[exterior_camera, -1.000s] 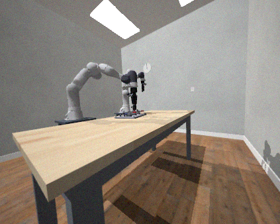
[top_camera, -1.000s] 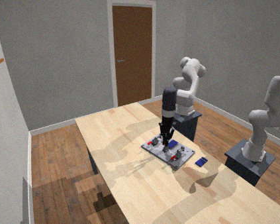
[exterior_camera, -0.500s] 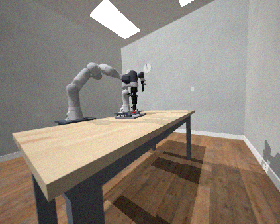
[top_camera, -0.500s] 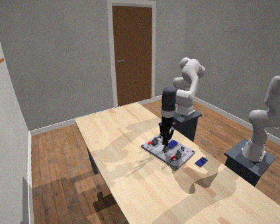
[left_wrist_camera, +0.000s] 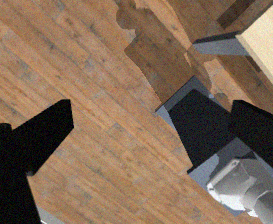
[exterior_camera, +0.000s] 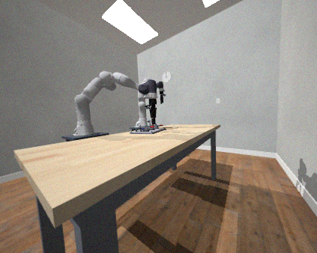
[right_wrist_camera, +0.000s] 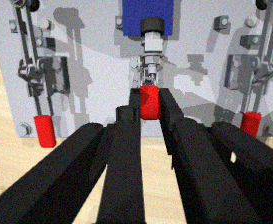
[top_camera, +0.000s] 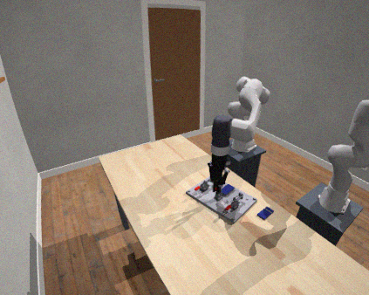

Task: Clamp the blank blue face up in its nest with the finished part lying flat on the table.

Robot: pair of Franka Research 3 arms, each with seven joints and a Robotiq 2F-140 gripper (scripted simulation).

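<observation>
Pale wood bench (top_camera: 162,174) (exterior_camera: 139,150) (left_wrist_camera: 269,45) carries the grey fixture plate (top_camera: 206,204) (exterior_camera: 137,132) (right_wrist_camera: 97,117). Right arm (top_camera: 251,102) (exterior_camera: 98,84) reaches over it, tool pointing down; left arm (top_camera: 341,163) (exterior_camera: 142,108) has its tool off the bench, floor and a dark pedestal (left_wrist_camera: 172,102) below it in its wrist view.

Left tool (exterior_camera: 162,102) (left_wrist_camera: 153,112): fingers wide, nothing between them. Right tool (top_camera: 217,190) (exterior_camera: 153,123) (right_wrist_camera: 149,102): fingers narrow, pinching the middle clamp's red handle (right_wrist_camera: 149,102).

Blank (top_camera: 228,189) (right_wrist_camera: 148,11) is on the plate, blue face up, in the middle nest. Black clamp tip (right_wrist_camera: 152,25) overlaps its near edge in the wrist view. Can't tell if it's pressing, or if the clamp is locked. Seating against the blocks: can't tell either.

Finished part (top_camera: 265,213), blue with the slot, lies flat on the bench just beside the plate, well apart from both tools.

Other two red handles, one either side (top_camera: 228,209) (right_wrist_camera: 250,125), nothing gripping them.
</observation>
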